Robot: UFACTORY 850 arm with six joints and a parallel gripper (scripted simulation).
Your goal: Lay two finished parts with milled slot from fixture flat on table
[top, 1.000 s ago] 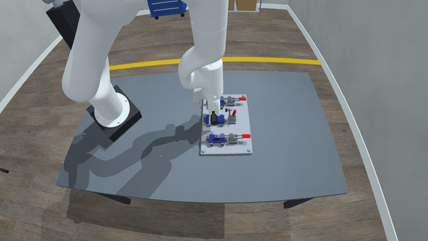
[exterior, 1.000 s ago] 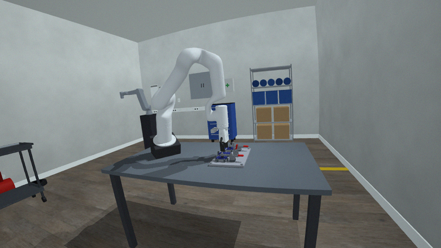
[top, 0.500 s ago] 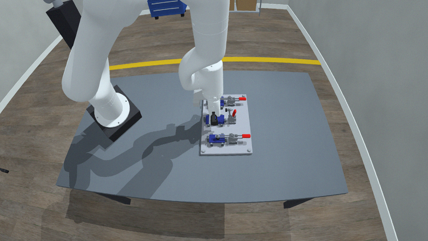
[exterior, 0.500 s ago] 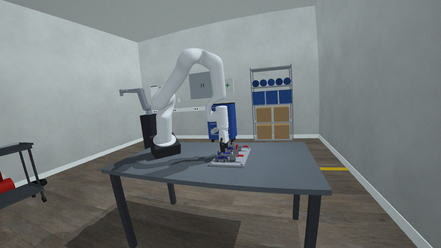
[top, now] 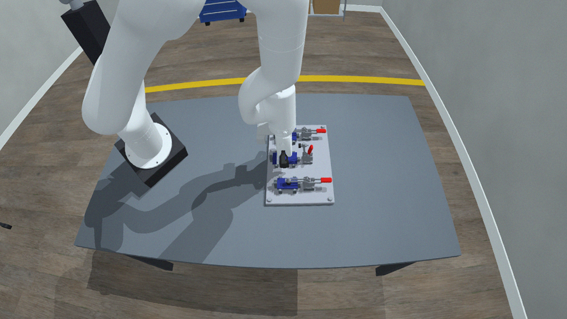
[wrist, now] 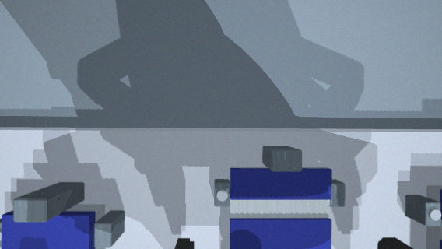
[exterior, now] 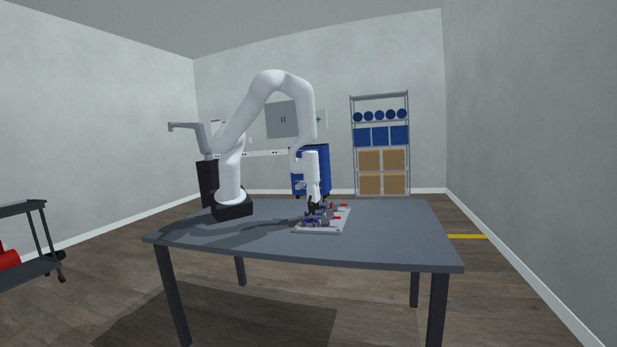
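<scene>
The black two-finger gripper [top: 283,159] hangs spread wide and empty, directly over the middle blue slotted block [wrist: 280,206] on the pale grey fixture plate [top: 327,195]. In the wrist view its dark fingertips straddle that block, one on each side. The block's pale milled slot runs across its top face, and its red-handled toggle clamp [top: 308,150] stands raised, so it looks released. The near blue block [top: 285,184] and the far blue block [top: 294,136] sit under lowered clamps with red handles lying flat. The middle block is likely rigid metal, small and fairly light, with smooth faces that could slip. I would take it across its two plain side faces, low and square, then lift it straight up past the grey locating stops [wrist: 282,158] before laying it on the dark grey table [top: 387,160].
</scene>
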